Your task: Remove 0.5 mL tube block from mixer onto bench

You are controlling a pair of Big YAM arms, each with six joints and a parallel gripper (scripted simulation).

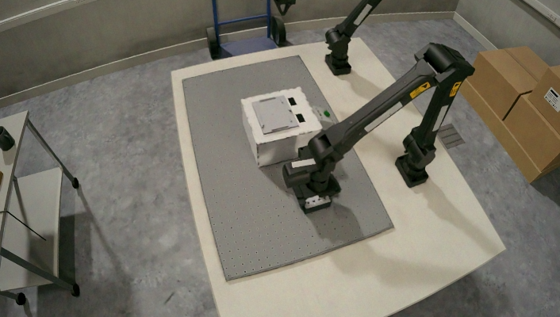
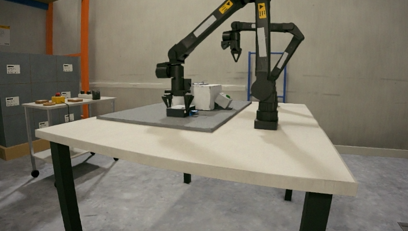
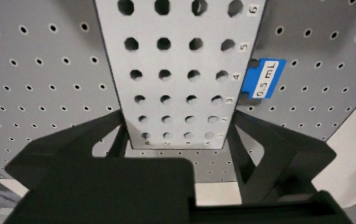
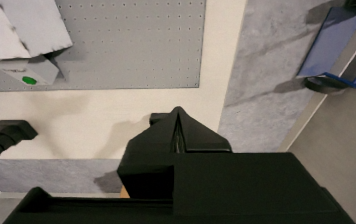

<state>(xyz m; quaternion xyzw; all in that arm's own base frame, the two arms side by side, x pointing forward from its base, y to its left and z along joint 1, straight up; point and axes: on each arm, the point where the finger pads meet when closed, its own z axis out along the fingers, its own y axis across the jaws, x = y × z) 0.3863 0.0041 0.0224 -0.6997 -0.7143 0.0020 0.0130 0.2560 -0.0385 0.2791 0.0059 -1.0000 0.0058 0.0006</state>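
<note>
The 0.5 mL block (image 1: 317,203) (image 2: 177,112) (image 3: 172,60) is a dark-sided block with a pale top full of round holes. A blue tag (image 3: 266,78) reading "0.5 mL" sticks out from its side. The block is level, low at the perforated board (image 1: 231,222) (image 2: 135,117); I cannot tell a small gap from contact. My left gripper (image 2: 177,107) (image 3: 177,111) is shut on it, one finger on each side. The mixer (image 1: 274,150) (image 2: 204,98) stands upright, its top plate (image 1: 274,113) bare. My right gripper (image 1: 284,13) (image 2: 236,61) (image 4: 178,111) is shut and empty, raised high.
The mixer's sloped control panel with a green button (image 1: 327,113) (image 2: 227,96) (image 4: 29,80) faces the arm bases. The mixer is close beside the left arm's wrist. The pale table (image 1: 438,231) (image 2: 240,156) extends around the board. A side cart (image 1: 35,189) stands apart from the table.
</note>
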